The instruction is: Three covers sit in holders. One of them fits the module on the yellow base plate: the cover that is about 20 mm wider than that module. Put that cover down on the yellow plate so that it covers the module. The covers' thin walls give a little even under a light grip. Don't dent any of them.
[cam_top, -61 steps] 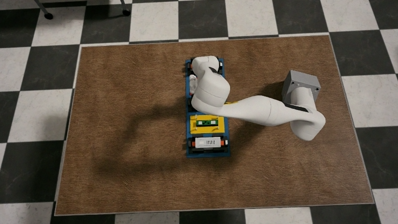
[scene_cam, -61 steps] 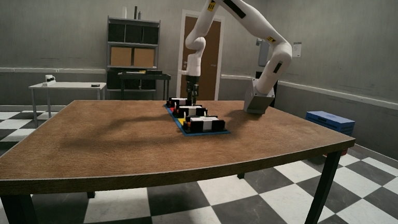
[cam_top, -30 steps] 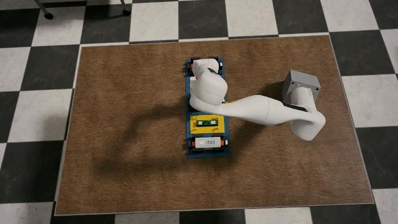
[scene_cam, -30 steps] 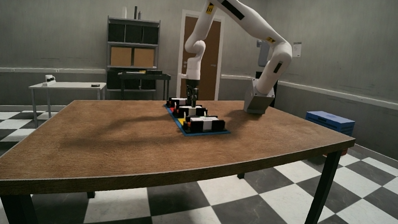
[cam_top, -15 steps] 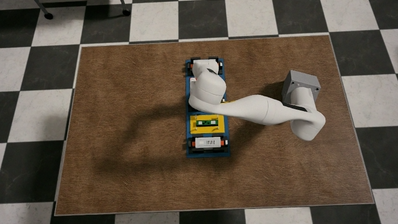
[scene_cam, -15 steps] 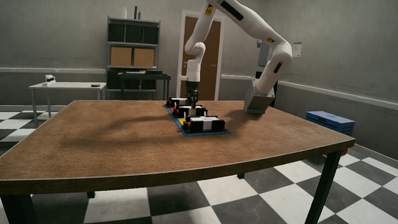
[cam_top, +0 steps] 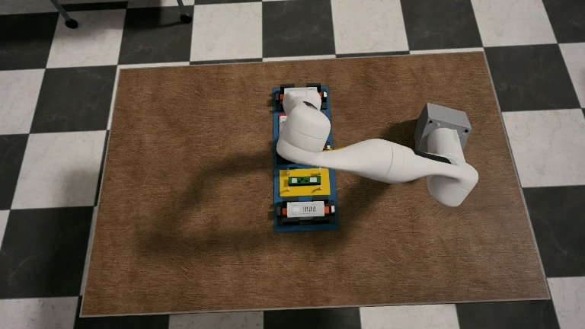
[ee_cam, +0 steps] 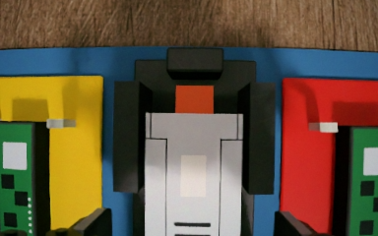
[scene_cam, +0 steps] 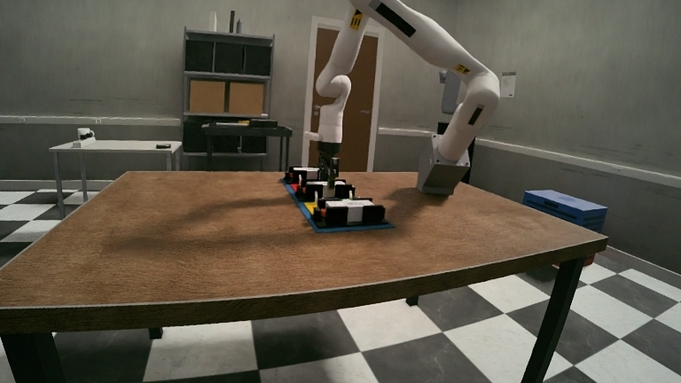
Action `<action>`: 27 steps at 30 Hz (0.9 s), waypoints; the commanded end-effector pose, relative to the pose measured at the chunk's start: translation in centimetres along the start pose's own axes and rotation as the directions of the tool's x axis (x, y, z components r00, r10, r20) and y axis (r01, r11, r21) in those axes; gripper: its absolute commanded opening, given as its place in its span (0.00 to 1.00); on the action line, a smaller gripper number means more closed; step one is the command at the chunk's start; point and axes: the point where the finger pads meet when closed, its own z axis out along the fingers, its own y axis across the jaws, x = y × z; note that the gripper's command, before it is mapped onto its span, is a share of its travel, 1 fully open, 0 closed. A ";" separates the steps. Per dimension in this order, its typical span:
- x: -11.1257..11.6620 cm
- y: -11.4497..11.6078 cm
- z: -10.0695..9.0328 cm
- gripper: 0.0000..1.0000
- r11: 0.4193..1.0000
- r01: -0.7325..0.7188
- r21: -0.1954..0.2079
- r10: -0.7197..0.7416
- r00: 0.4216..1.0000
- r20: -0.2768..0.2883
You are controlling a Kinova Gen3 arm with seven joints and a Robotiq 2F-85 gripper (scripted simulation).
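1. Wrist view, left: the yellow plate [cam_top: 325, 192] [scene_cam: 311, 208] [ee_cam: 74, 172] has its green module [cam_top: 304, 180] [ee_cam: 17, 162] on it, uncovered. A thin blue strip divides plate and holder [scene_cam: 346, 191] [ee_cam: 125, 147].
2. Middle: one cover [scene_cam: 328, 191] [ee_cam: 193, 177] sits in the holder, long way across the blue board [cam_top: 302, 227] [scene_cam: 351, 229] [ee_cam: 266, 64]. The hand [scene_cam: 330, 183] [ee_cam: 193, 227] is wide open above, seemingly holding nothing.
3. Right: the red plate [cam_top: 282, 115] [scene_cam: 294, 188] [ee_cam: 305, 197], past another thin strip.

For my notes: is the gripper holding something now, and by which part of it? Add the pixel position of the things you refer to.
Nothing is held; the gripper's open fingers stand either side of the middle cover [ee_cam: 193, 177].
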 end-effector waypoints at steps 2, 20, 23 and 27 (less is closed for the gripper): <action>0.0 0.0 0.0 1.00 1.000 0.000 -0.001 0.000 1.000 -0.002; 0.1 0.0 1.0 1.00 1.000 0.000 -0.001 0.000 1.000 -0.002; 0.1 0.0 1.0 0.70 1.000 0.000 -0.001 0.000 1.000 -0.002; 0.1 0.0 1.0 0.70 1.000 0.000 -0.001 0.000 1.000 -0.002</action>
